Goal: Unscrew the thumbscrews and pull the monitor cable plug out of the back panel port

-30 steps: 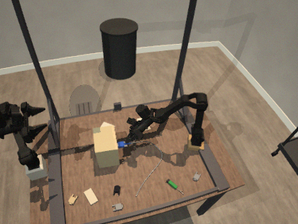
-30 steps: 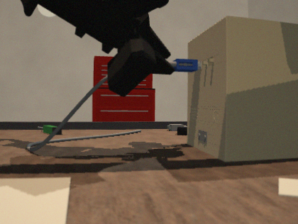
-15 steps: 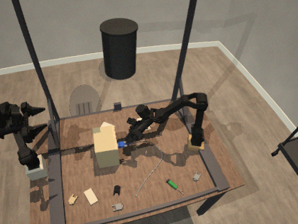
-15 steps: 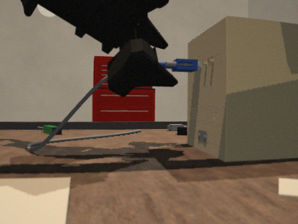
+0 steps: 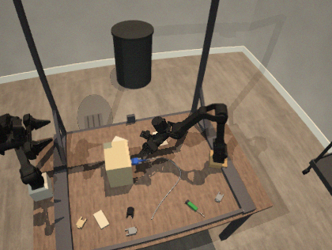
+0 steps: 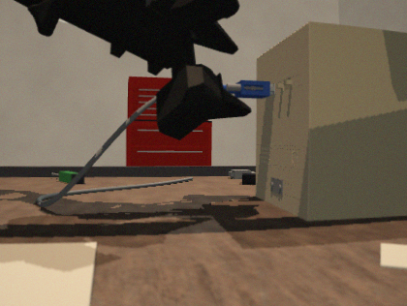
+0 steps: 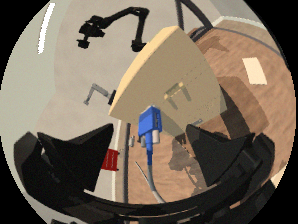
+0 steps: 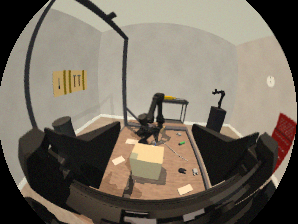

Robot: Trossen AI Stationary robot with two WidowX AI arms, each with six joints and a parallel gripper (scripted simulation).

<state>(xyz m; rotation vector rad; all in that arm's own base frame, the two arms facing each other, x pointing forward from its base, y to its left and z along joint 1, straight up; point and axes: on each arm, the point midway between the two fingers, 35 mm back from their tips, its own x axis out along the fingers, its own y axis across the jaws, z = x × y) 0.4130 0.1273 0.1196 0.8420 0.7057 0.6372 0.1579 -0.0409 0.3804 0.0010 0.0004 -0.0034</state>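
A green-handled screwdriver (image 5: pixel 192 205) lies on the desk (image 5: pixel 146 206). A black bin (image 5: pixel 133 59) stands beyond it. A red cabinet (image 6: pixel 170 145) stands against the wall.

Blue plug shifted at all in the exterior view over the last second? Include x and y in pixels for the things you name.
No. The blue plug (image 5: pixel 135 160) (image 6: pixel 257 91) (image 7: pixel 149 121) shows no visible shift toward or away from the beige case (image 5: pixel 120 176) (image 6: pixel 356 160) (image 7: pixel 150 75) (image 8: pixel 145 170); it's still at its back panel.
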